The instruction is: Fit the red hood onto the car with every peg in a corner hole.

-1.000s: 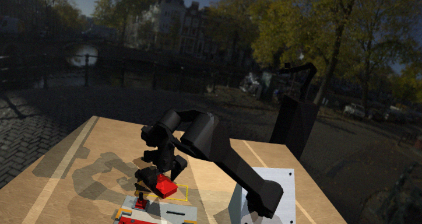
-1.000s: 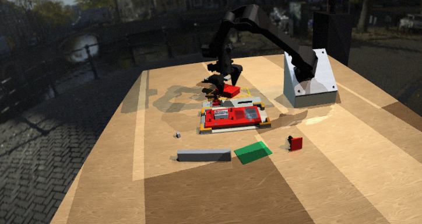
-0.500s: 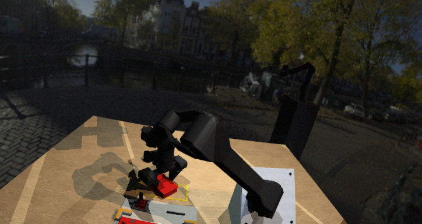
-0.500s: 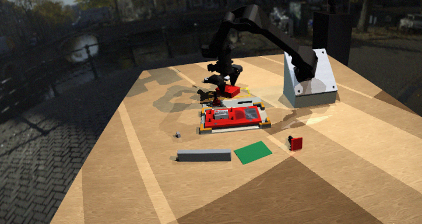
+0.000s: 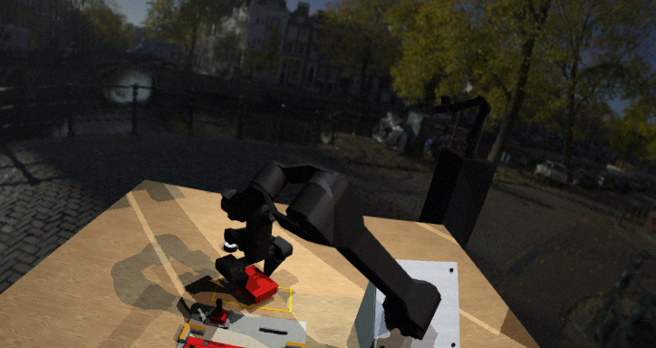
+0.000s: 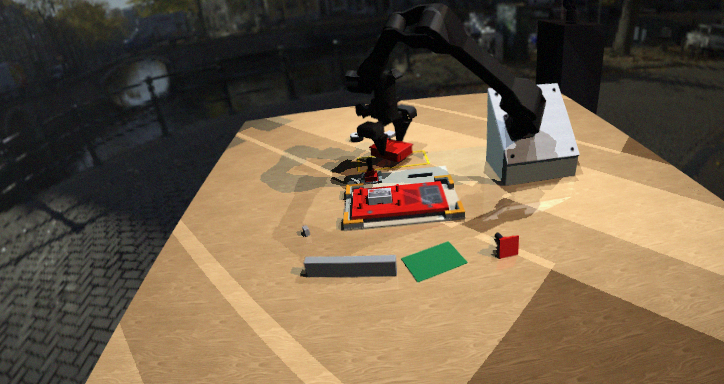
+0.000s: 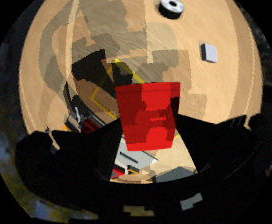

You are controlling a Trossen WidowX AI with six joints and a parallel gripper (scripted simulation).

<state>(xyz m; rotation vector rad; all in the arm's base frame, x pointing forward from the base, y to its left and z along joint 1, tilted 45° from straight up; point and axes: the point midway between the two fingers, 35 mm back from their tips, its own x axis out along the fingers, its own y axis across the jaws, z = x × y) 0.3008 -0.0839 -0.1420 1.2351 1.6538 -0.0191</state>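
Observation:
The red hood (image 5: 261,291) (image 6: 398,153) (image 7: 147,102) is between the fingers of my gripper (image 5: 255,281) (image 6: 391,146) (image 7: 148,118), which is shut on its two sides. The hood is over the yellow outline (image 5: 291,299) (image 6: 428,158) and seems to be a little above the table; the gap is hard to tell. The red chassis (image 5: 216,343) (image 6: 405,210) lies in the jig (image 5: 243,327) (image 6: 395,223), in front of the hood in the exterior view. The grey engine block (image 6: 379,195) sits on its left part, with short pegs around it. The hood's corner holes cannot be made out.
A red part with a black stick (image 5: 219,317) (image 6: 371,175) stands at the jig's back left. A grey bar (image 6: 349,267), green plate (image 6: 434,261) and red square part (image 6: 508,246) lie in front. A wheel (image 5: 229,246) (image 7: 171,7) and pale block (image 7: 209,53) lie beyond the hood.

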